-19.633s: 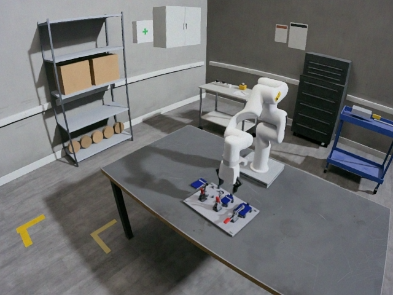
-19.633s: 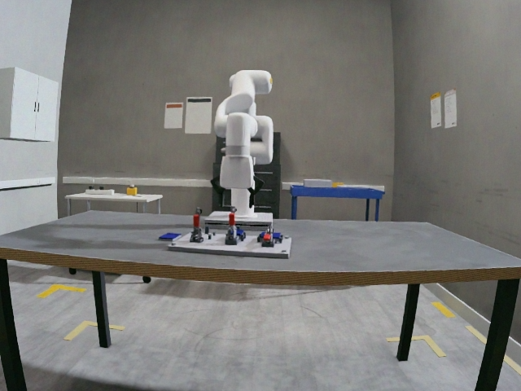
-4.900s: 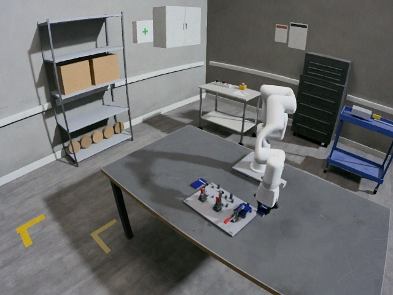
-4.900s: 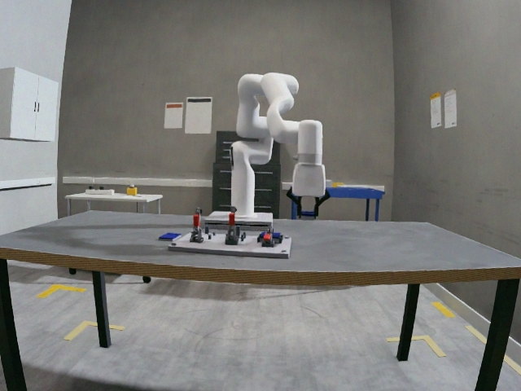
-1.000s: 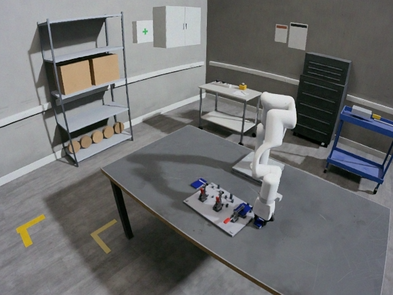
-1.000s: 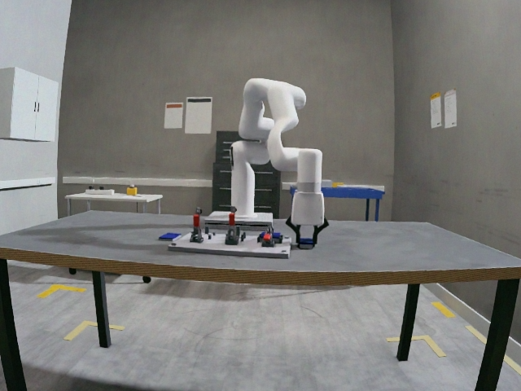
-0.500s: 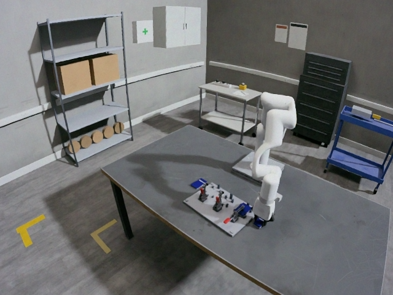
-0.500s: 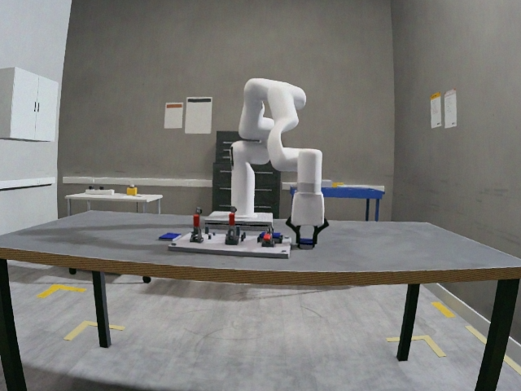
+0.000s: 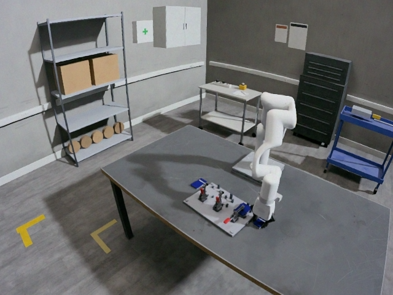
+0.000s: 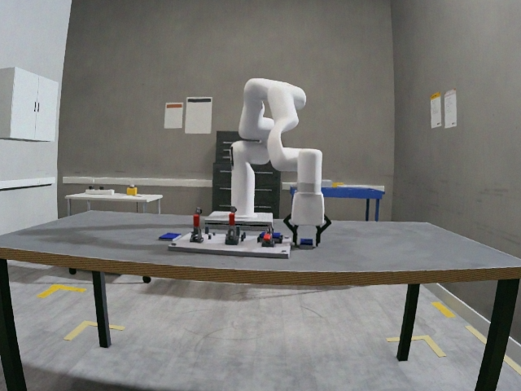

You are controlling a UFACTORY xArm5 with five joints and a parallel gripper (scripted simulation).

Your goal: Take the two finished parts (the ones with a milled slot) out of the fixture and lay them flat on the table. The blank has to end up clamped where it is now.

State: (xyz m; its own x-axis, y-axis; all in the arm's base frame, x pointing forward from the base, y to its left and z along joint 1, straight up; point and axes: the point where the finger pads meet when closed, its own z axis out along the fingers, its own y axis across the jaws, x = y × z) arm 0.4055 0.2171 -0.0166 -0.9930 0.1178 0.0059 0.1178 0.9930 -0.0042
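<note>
The white fixture plate (image 9: 207, 212) (image 10: 235, 250) lies on the grey table (image 9: 311, 222) (image 10: 378, 257). Two clamps (image 9: 202, 193) (image 10: 195, 227) stand on it with red handles up and nothing under them. A third clamp (image 9: 234, 217) (image 10: 266, 238), its handle down, holds a blue part (image 9: 244, 210) (image 10: 275, 236) at the plate's right end. One blue part (image 9: 199, 183) (image 10: 170, 236) lies flat on the table beyond the plate's left end. My gripper (image 9: 264, 221) (image 10: 306, 244) is open, its fingertips at the table on either side of another blue part (image 9: 258, 223) (image 10: 306, 242), which lies flat just right of the plate. The slots are too small to make out.
The arm's base plate (image 9: 242, 166) (image 10: 238, 218) sits on the table behind the fixture. A metal shelf (image 9: 85, 88), a white trolley (image 9: 228, 95), a dark drawer cabinet (image 9: 323, 95) and a blue cart (image 9: 361, 142) stand off the table.
</note>
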